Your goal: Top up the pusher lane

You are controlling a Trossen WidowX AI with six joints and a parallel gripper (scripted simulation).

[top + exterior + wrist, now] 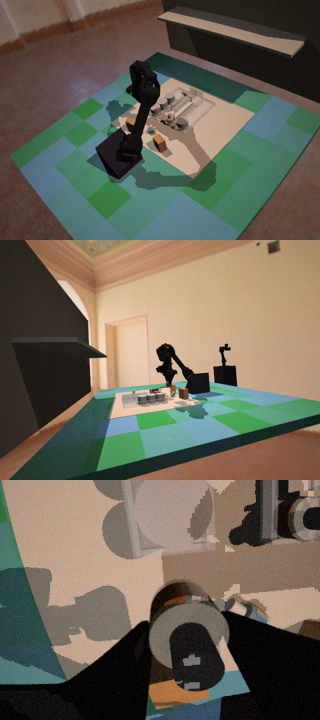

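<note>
Gripper (190,648): closed on a small brown-bodied jar (190,638), which has a grey lid and a dark knob. The dark fingers press its two flanks, and the jar stands upright between them. Whether its base has left the beige mat (222,129) cannot be told. Position: at the near edge of the mat, above an orange box (171,694), with a loose blue jar (150,129) just beside it; in the top view the arm hides the grasp itself. Matching item: the lane jar (170,118), also brown with a grey lid, standing at the front of the sprung lane (182,108) in the clear rack, between lanes filled with large grey cans (163,103). The pusher plate behind it cannot be made out.

Handling notes, as judgement:
- The grip looks central, so lift only enough to pass the low front stop and the blue jar.
- Keep the jar vertical, and carry it round to face the lane mouth squarely.
- Bring it against the lane jar gently and press straight along the lane axis at a slow, even pace, so the spring yields without kicking back.
- Keep the fingers across the lane, so that neither catches the clear side walls or the neighbouring can (182,123).
- Lower the jar to the lane floor behind the stop.
- Release only once the stop bears the spring load.

A second orange box (159,142) lies off the route.
</note>
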